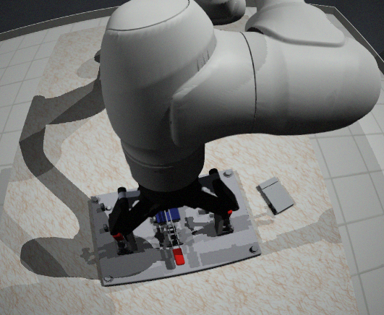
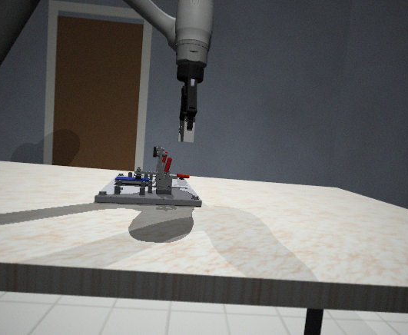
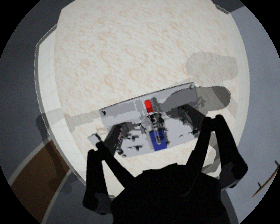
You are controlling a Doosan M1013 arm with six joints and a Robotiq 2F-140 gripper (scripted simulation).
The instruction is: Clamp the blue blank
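The blue blank (image 1: 167,216) lies in the middle nest of the grey fixture plate (image 1: 178,227). The clamp bar lies across the blank. The clamp's red handle (image 1: 179,257) lies down flat, pointing at the plate's front edge, and looks level in the side view (image 2: 183,176). The blank shows there as a thin blue strip (image 2: 131,178) and in the wrist view (image 3: 157,139). The grey finished part (image 1: 275,195), with its slot, lies flat on the table to the right of the plate. My gripper (image 1: 170,217) (image 2: 186,134) is open wide and empty, well above the plate.
Two other clamps stand on the plate with red handles upright, one on the left (image 1: 118,236) and one on the right (image 1: 230,212); both show in the side view (image 2: 166,161). The arm hides the back of the plate. The table edge is far to the front.
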